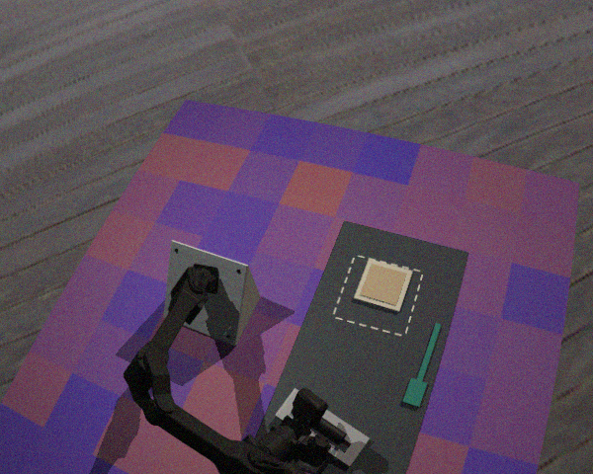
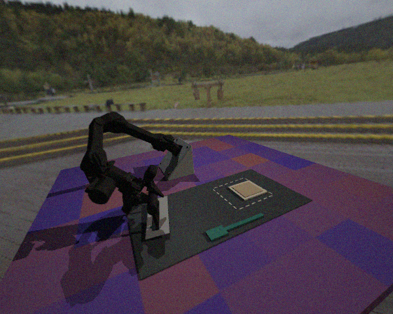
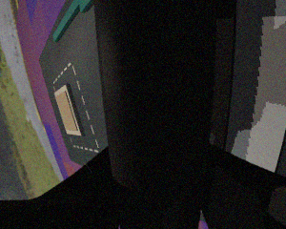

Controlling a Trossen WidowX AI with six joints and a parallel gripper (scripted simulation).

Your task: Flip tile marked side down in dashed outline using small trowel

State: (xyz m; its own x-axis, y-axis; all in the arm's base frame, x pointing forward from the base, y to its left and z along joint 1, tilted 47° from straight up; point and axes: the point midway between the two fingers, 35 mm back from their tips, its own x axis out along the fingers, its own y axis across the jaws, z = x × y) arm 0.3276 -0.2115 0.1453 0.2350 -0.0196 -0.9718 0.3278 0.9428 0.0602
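The hand is clenched on something I cannot identify for certain, perhaps the pale plate at its fingers, while the green trowel lies free on the mat. The tile lies flat at the far side of the dashed outline, tan face up (whether its hidden side bears the mark, I cannot tell). The trowel's long axis runs blade nearer the hand, handle end nearer the tile, so any retreat should probably keep to the blade-end side, away from both.
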